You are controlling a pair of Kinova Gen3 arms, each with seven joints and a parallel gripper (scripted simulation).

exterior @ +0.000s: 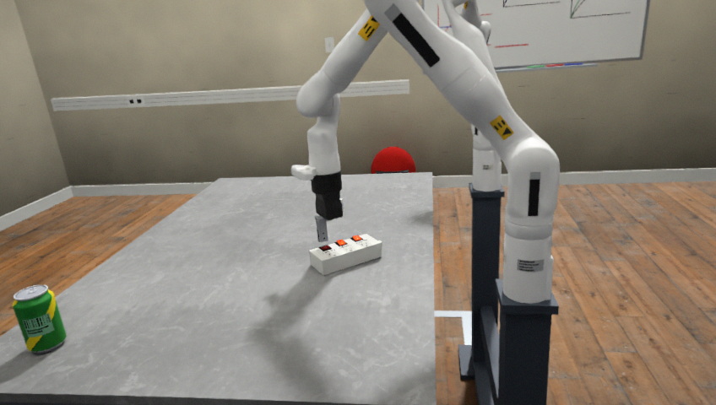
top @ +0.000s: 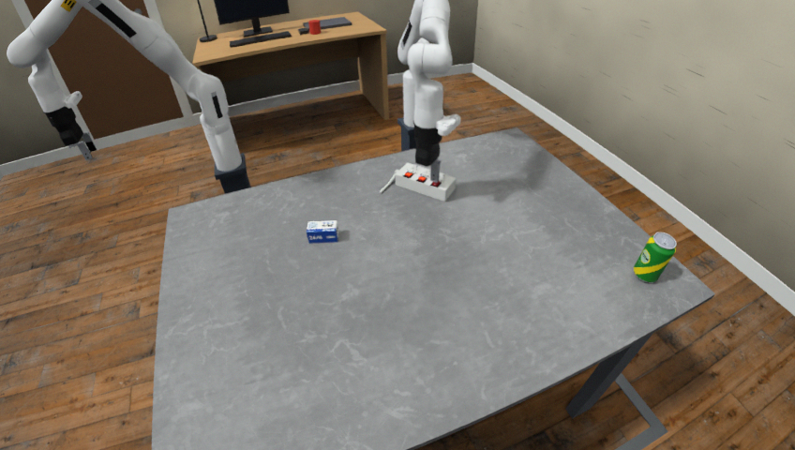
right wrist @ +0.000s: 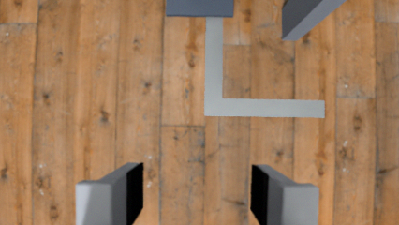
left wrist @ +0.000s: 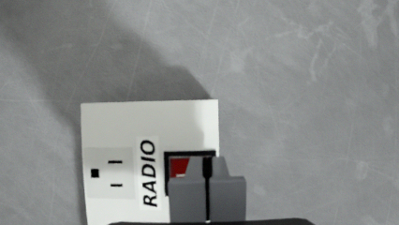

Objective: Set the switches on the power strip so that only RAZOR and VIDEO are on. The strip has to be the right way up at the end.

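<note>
Right by the table's edge nearest the arm stands, you had the power strip [top: 422,188] [exterior: 346,259] [left wrist: 108,122] lying the right way up on the grey table [top: 362,334] [exterior: 201,300] [left wrist: 304,94], switches on top. The end switch, beside the word RADIO [top: 435,183] [exterior: 325,247] [left wrist: 179,167], was dark red and unlit. The middle switch [top: 422,178] [exterior: 341,242] and the far switch [top: 409,174] [exterior: 356,237] glowed orange; you could not read their labels. A white cord [top: 388,181] stuck out from the end opposite RADIO.

Your left gripper [top: 435,179] [exterior: 322,240] [left wrist: 207,179] pointed down at the RADIO end, its jaws pressed together with nothing between them. Whether its tips touched the switch, you could not tell.

Farther out, you had a small blue and white box [top: 322,232] on the table, well apart from the strip, and a green and yellow can [top: 652,261] [exterior: 40,319] standing upright near a corner. Your right gripper [top: 86,156] [right wrist: 197,187] hung off the table over the wooden floor [top: 83,250] [exterior: 627,251] [right wrist: 94,94], its jaws wide apart and holding nothing. Beyond the table, a wooden desk [top: 373,33] bore a monitor [top: 253,7], a keyboard [top: 260,38] and a red mug [top: 314,26].
</note>
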